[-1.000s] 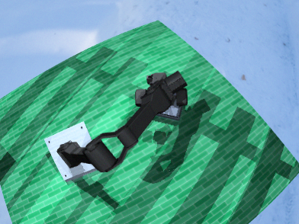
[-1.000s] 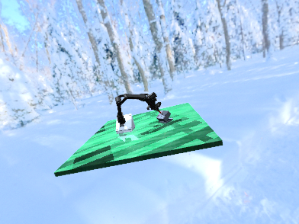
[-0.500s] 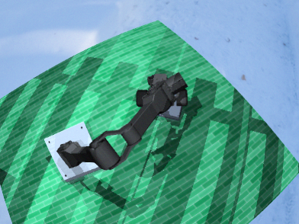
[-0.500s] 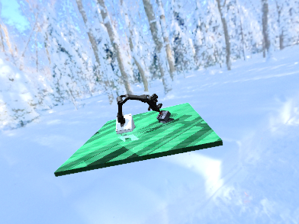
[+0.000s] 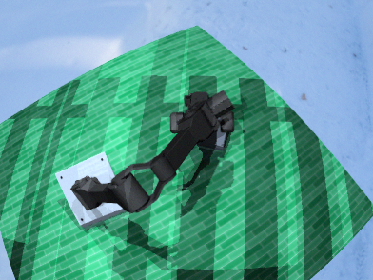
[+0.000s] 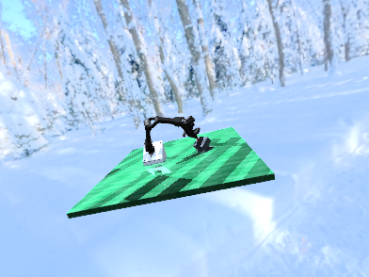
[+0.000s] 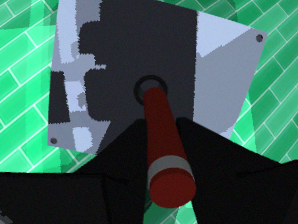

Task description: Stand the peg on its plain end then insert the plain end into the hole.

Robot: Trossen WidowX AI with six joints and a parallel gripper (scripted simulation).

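The red peg [image 7: 162, 125] is held between the fingers of my gripper [image 7: 161, 128], which is shut on it. The peg's white-banded end points up toward the wrist camera, and its plain end points down at the sloped panel [image 7: 225, 75] [image 5: 220, 139] [image 6: 202, 145]. In the wrist view the plain end overlaps the lower part of the dark ring [image 7: 150, 77] around the hole. Whether the tip is just above the hole or slightly inside it cannot be told. In the top view the arm hides the peg and most of the panel.
The panel stands on the green brick-patterned table top [image 5: 285, 214] [image 6: 127, 193]. The arm's white base plate [image 5: 67, 178] [image 6: 160, 151] is at the left in the top and exterior views. Dark shadows fall across the panel and the table.
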